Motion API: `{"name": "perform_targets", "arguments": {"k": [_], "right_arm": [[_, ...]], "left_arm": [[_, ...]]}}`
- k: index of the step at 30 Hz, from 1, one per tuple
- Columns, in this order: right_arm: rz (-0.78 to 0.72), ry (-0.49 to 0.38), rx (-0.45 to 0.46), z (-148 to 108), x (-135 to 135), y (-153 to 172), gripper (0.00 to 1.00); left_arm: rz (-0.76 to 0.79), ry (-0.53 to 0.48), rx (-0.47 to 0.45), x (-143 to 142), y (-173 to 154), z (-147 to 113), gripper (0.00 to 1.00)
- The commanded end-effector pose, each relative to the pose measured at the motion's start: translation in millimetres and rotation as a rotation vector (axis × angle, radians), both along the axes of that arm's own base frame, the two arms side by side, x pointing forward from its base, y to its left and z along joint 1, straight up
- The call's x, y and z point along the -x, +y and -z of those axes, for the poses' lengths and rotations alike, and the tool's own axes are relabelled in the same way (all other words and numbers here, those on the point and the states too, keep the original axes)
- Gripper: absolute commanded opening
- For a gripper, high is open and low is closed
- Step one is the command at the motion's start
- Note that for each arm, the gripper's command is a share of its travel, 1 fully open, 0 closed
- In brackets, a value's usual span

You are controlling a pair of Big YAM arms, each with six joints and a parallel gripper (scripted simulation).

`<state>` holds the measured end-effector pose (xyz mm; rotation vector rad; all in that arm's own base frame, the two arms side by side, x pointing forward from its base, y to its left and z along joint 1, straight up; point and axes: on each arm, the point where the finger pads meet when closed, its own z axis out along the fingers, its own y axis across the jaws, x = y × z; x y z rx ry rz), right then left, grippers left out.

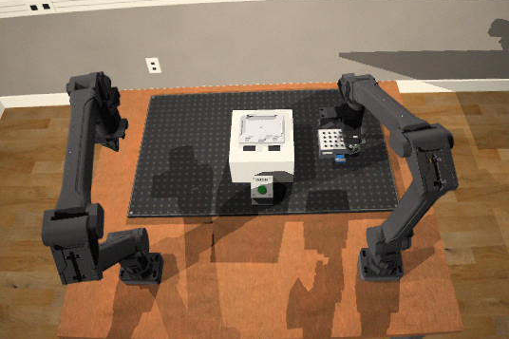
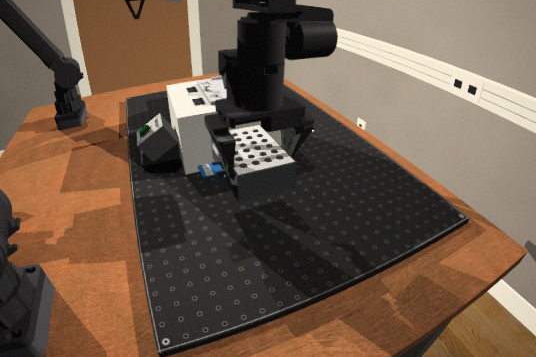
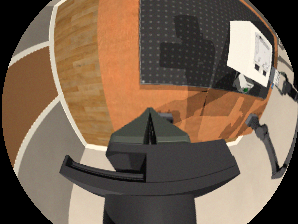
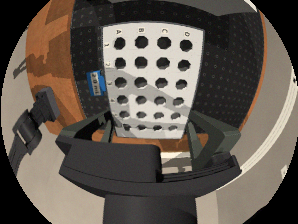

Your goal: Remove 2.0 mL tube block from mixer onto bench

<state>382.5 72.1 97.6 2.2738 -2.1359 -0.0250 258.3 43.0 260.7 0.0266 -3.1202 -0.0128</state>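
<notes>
White block [image 1: 331,140] [image 2: 260,147] [image 4: 151,82] gripped by R hand [image 1: 355,141] [image 2: 260,155] [image 4: 148,125], pointing down.

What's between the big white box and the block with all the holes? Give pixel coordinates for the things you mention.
Only a stretch of black perforated board [image 1: 306,123], between mixer [image 1: 261,171] and block [image 1: 327,139], in the top view.
</notes>
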Motion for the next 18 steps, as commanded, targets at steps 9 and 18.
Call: {"name": "perform_targets", "arguments": {"k": [9, 18], "right_arm": [[0.001, -0.144, -0.032, -57.6, -42.4, 8.9, 0.00], [0.002, -0.150, -0.033, -59.9, -44.8, 9.1, 0.00]], "left_arm": [[0.001, -0.065, -0.009, -12.6, -0.2, -24.1, 0.00], [0.001, -0.068, -0.009, -13.5, 0.0, -25.6, 0.00]]}}
